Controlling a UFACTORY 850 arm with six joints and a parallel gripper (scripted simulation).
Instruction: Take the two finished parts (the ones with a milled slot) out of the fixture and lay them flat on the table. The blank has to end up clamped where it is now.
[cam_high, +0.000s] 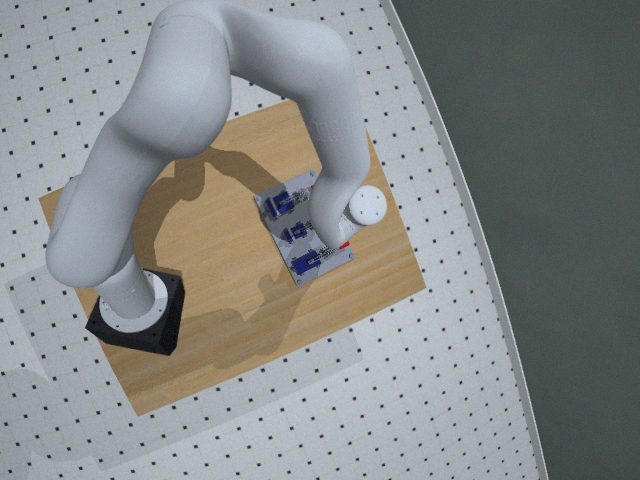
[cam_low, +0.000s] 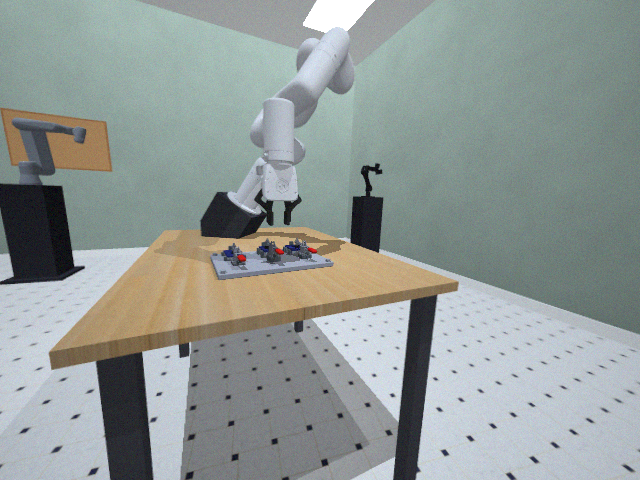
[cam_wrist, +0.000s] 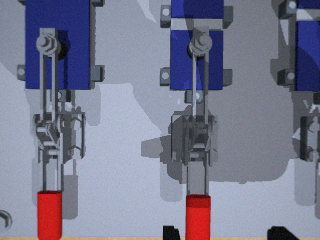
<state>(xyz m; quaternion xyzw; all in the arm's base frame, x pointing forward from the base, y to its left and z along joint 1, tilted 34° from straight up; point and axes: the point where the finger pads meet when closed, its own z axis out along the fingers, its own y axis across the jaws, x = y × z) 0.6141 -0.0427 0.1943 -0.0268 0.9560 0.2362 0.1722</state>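
Note:
A grey fixture plate (cam_high: 308, 230) lies on the wooden table and holds three blue parts, each under a toggle clamp with a red handle. In the wrist view the left part (cam_wrist: 57, 42) looks plain blue. The middle part (cam_wrist: 200, 50) and the right part (cam_wrist: 307, 45) each show a pale band across them. The clamp arms lie over the parts, and the red handles (cam_wrist: 50, 215) (cam_wrist: 198, 217) point toward the plate's near edge. My gripper (cam_low: 277, 211) hangs well above the plate (cam_low: 271, 263), half open and empty. Its fingertips show at the bottom edge of the wrist view, by the middle handle.
The robot base (cam_high: 136, 315) stands at a table corner. The arm's links hide part of the plate's handle side from above. A black pedestal (cam_low: 366, 219) stands behind the table, and another with a grey arm (cam_low: 31, 227) stands at the far left.

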